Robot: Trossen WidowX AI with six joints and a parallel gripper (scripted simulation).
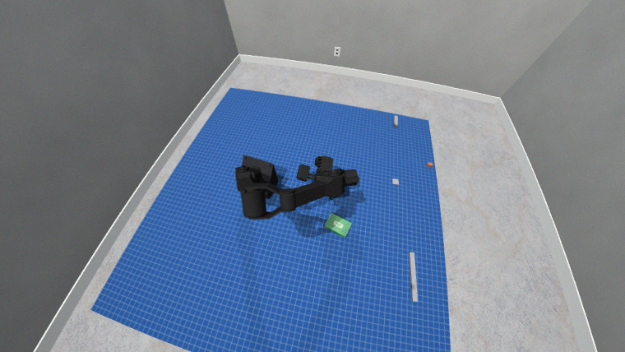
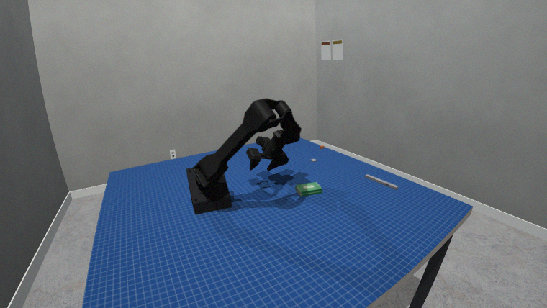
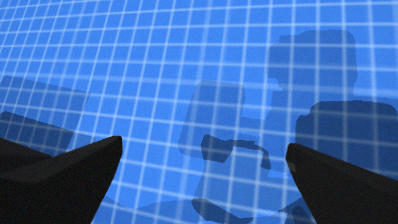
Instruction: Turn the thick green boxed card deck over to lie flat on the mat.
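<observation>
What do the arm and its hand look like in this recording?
The arm is matte black all over, with thick rounded links on a black block base. The hand has two black wedge-shaped fingers tapering to points. No cables, markings or coloured parts are visible.

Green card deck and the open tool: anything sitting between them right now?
Nothing solid. In the exterior view only blue mat crossed by the arm's shadow separates the raised, open tool from the green card deck.
</observation>
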